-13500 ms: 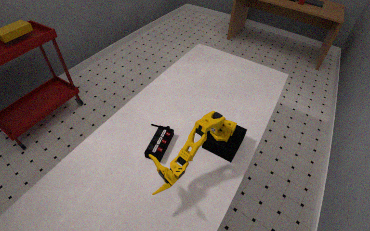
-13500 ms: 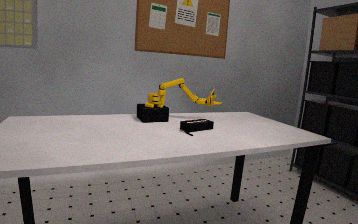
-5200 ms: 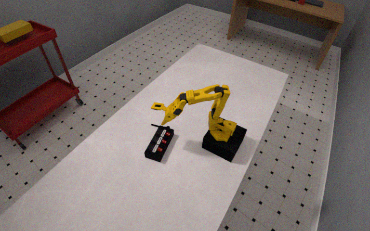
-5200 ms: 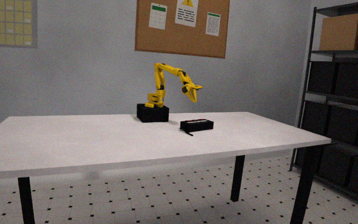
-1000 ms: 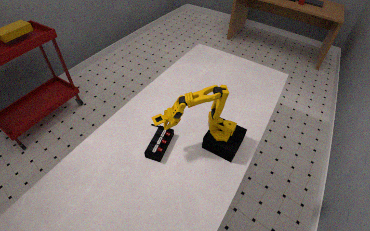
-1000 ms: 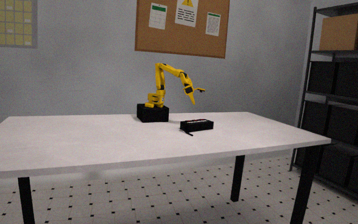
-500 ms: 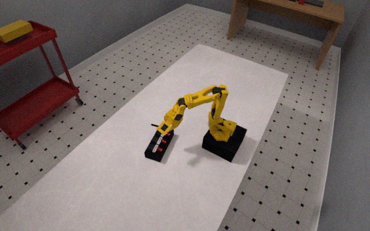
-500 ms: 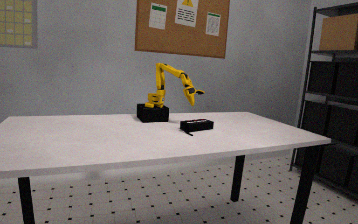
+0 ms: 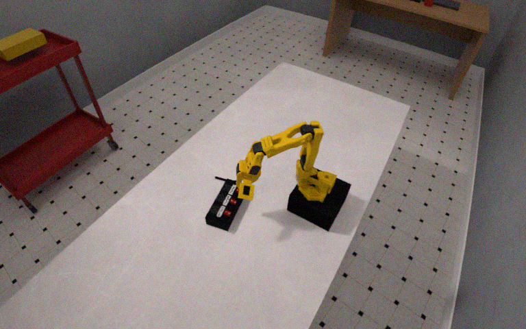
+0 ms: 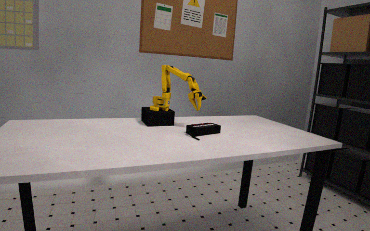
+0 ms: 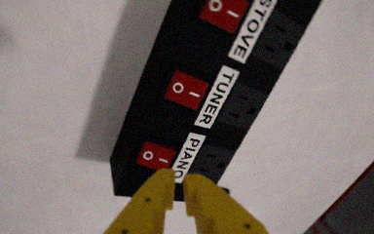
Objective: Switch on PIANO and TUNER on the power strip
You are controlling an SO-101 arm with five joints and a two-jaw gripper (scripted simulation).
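The black power strip (image 9: 225, 205) lies right way up on the white table, also seen in the side view (image 10: 203, 128). In the wrist view its three red rocker switches show beside white labels: STOVE (image 11: 223, 12), TUNER (image 11: 186, 91) and PIANO (image 11: 156, 156). My yellow gripper (image 11: 178, 191) is shut and empty, its tips pointing down over the strip's PIANO end. It hangs a little above the strip, apart from it. I cannot tell the switch positions.
The arm's black base (image 9: 318, 202) stands right of the strip. A short black cable stub (image 9: 220, 178) sticks out of the strip's far end. A red cart (image 9: 42, 112) and a wooden bench (image 9: 407, 22) stand on the floor away from the table.
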